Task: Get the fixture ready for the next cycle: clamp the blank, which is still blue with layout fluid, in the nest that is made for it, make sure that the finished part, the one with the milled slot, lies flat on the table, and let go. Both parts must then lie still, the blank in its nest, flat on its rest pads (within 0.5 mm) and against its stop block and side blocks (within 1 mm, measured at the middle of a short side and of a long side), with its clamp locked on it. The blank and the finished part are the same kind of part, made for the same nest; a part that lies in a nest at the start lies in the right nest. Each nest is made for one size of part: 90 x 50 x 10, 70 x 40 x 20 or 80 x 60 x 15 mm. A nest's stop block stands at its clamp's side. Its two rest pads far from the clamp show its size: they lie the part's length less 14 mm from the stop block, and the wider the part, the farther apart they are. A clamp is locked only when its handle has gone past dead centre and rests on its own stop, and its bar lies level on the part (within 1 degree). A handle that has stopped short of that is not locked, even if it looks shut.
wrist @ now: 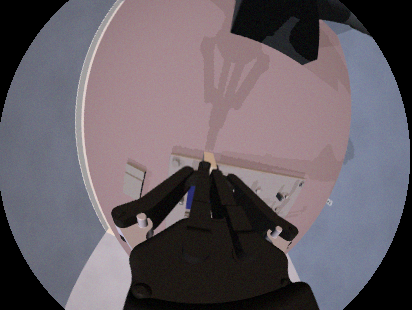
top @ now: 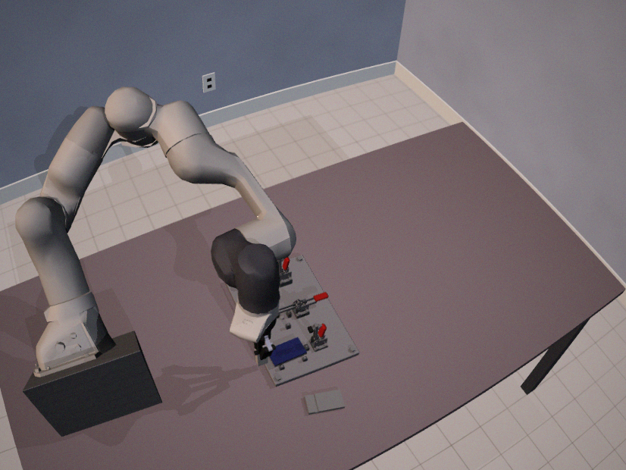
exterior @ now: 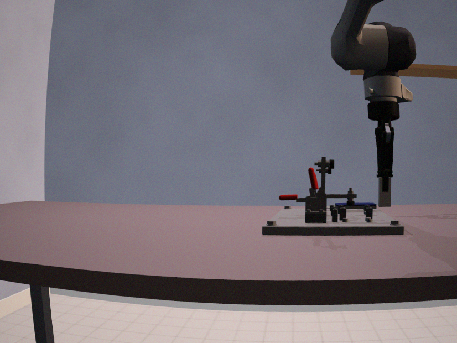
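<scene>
Three red-handled clamps stood on the fixture plate [top: 337, 337], and the blue blank [top: 288, 350] lay in the nest nearest the counter's [top: 455, 242] front edge, below a clamp [top: 319, 336] whose handle stood raised. The fingers [exterior: 384, 199] hung fully closed and held nothing, pointing straight down just beside the blank's end farthest from that clamp. Nearby, off the plate, the grey finished part [top: 323, 401] lay flat on the counter.

Blue blank [top: 288, 350] nested; slotted part [top: 323, 401] flat.
</scene>
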Robot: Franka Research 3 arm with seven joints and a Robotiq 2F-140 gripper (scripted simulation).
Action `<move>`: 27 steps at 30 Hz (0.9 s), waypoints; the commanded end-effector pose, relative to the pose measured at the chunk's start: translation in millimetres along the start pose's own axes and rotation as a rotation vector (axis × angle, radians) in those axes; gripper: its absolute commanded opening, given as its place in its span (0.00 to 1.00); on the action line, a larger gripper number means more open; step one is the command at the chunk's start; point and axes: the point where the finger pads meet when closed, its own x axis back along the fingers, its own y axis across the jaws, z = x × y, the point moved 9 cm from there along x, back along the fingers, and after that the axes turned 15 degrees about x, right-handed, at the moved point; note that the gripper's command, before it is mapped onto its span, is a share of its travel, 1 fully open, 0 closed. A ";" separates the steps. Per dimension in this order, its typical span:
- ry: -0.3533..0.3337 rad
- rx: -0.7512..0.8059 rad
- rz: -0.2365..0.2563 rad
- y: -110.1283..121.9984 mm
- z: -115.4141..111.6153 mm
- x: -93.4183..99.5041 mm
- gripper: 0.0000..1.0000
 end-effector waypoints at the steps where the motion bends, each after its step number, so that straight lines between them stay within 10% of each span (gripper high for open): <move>1: 0.003 -0.003 -0.005 1.4 -1.2 -2.0 0.00; 27: 0.003 -0.003 -0.005 -0.2 -7.0 -2.0 0.00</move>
